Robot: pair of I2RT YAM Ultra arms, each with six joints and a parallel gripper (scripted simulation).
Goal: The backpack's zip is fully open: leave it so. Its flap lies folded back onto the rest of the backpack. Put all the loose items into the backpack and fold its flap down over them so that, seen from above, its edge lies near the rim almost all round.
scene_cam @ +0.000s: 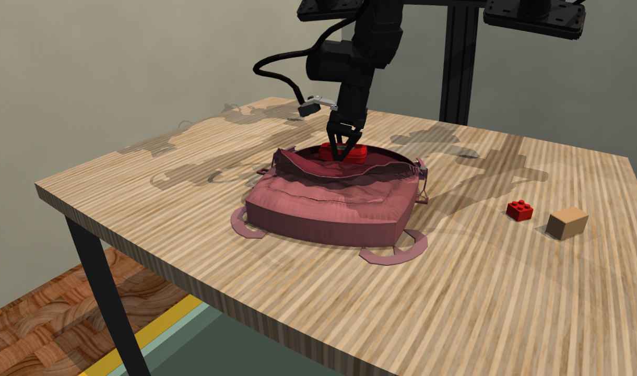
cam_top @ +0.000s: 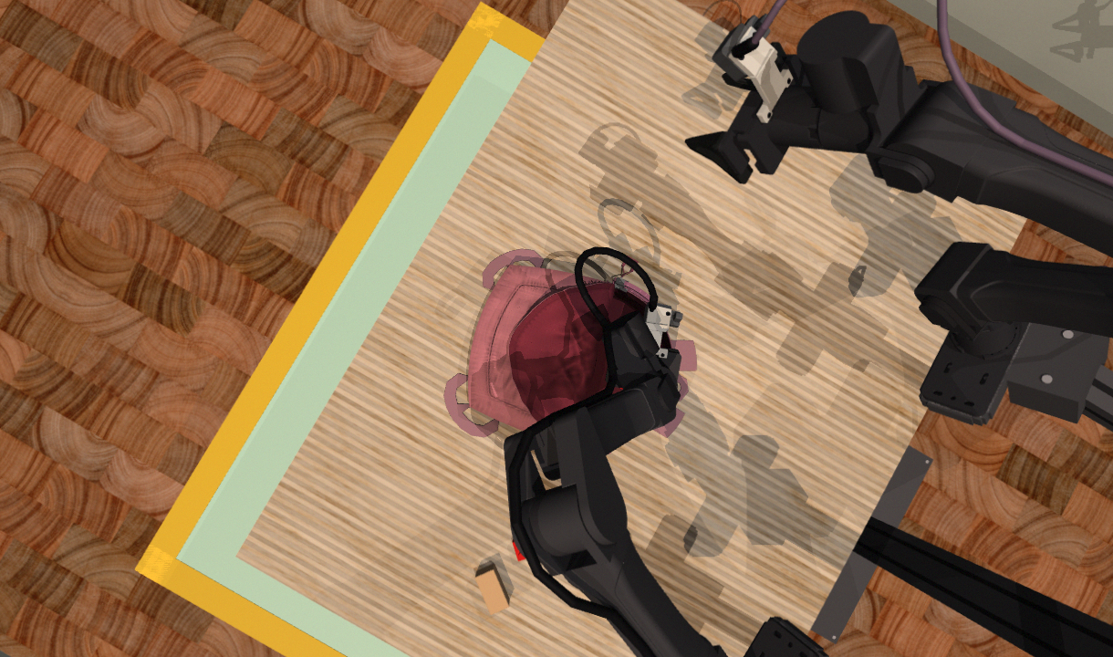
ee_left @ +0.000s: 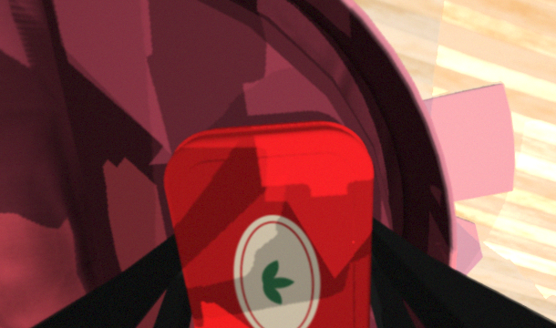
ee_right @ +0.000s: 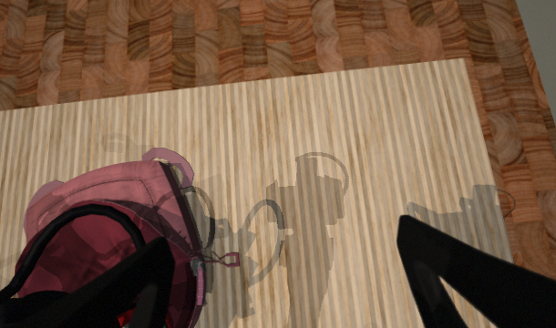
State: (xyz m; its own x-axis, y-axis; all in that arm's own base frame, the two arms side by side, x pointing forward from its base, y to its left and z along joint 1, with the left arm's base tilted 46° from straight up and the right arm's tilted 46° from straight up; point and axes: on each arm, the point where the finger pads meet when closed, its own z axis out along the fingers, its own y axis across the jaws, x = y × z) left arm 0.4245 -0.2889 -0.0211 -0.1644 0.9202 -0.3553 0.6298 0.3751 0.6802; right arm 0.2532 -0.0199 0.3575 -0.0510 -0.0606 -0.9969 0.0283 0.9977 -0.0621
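Note:
The pink backpack (cam_top: 483,327) (scene_cam: 325,233) (ee_right: 114,173) lies open on the table, its flap (scene_cam: 306,167) (cam_top: 536,341) folded back with the dark red lining showing. My left gripper (scene_cam: 340,152) (ee_left: 276,231) is shut on a red tin (scene_cam: 356,154) (ee_left: 305,155) with an oval leaf label, inside the backpack's opening near the rim. Whether the tin touches the bottom is hidden. A red toy brick (cam_top: 518,552) (scene_cam: 519,212) and a tan block (cam_top: 492,589) (scene_cam: 568,223) lie on the table outside the backpack. My right gripper (ee_right: 282,239) is open and empty above the table.
The left arm (cam_top: 585,506) reaches over the brick's side of the table and partly hides the brick and backpack in the top view. A zip pull (ee_right: 231,259) and strap loops (cam_top: 466,408) (scene_cam: 395,257) stick out around the backpack. The right arm (cam_top: 837,81) stays apart from it.

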